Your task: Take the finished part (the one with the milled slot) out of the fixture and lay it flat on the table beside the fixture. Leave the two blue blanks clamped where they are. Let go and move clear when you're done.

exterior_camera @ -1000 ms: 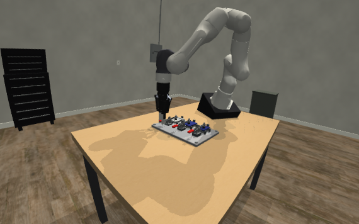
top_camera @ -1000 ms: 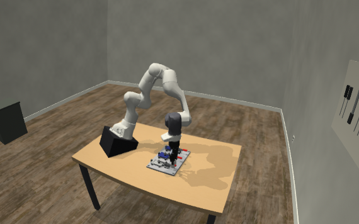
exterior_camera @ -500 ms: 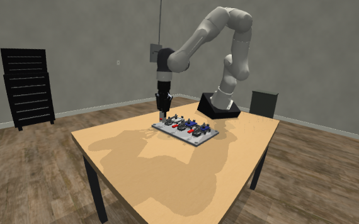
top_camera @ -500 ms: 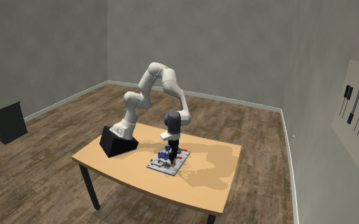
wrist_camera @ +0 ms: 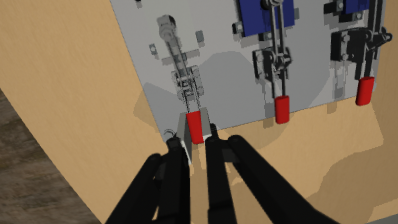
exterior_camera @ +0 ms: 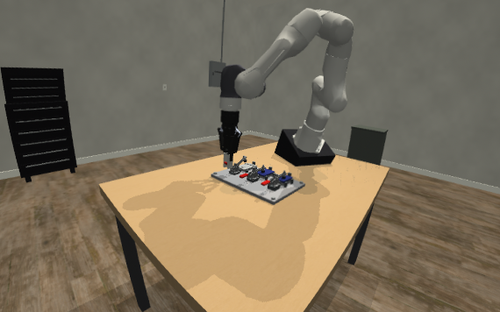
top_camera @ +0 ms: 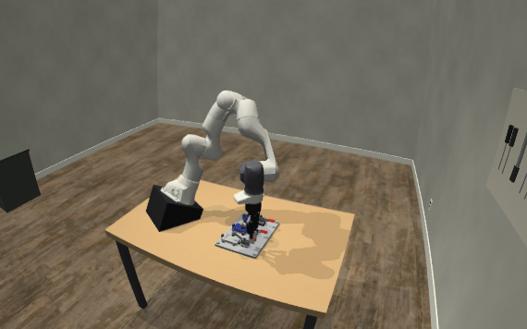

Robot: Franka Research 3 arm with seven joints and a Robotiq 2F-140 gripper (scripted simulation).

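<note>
The grey fixture plate (top_camera: 244, 248) (exterior_camera: 253, 192) (wrist_camera: 220, 35) lies on the table (exterior_camera: 236, 254) and carries three toggle clamps with red handles. My gripper (wrist_camera: 195, 119) (exterior_camera: 227, 161) (top_camera: 251, 225) is shut on the red handle (wrist_camera: 194, 125) of the end clamp, which stands raised above the plate's edge. A pale part (exterior_camera: 247, 166) sits at that station; its slot is too small to make out. Two blue blanks (wrist_camera: 257, 15) (wrist_camera: 357, 5) (exterior_camera: 264, 172) (exterior_camera: 285, 178) sit under the other two clamps, whose handles (wrist_camera: 282, 109) (wrist_camera: 365, 91) lie down.
The robot's black base (exterior_camera: 306, 153) (top_camera: 172, 213) stands at the table's back corner. A black rack (exterior_camera: 39, 118) and a dark box (top_camera: 8, 177) stand on the floor, away from the table.
</note>
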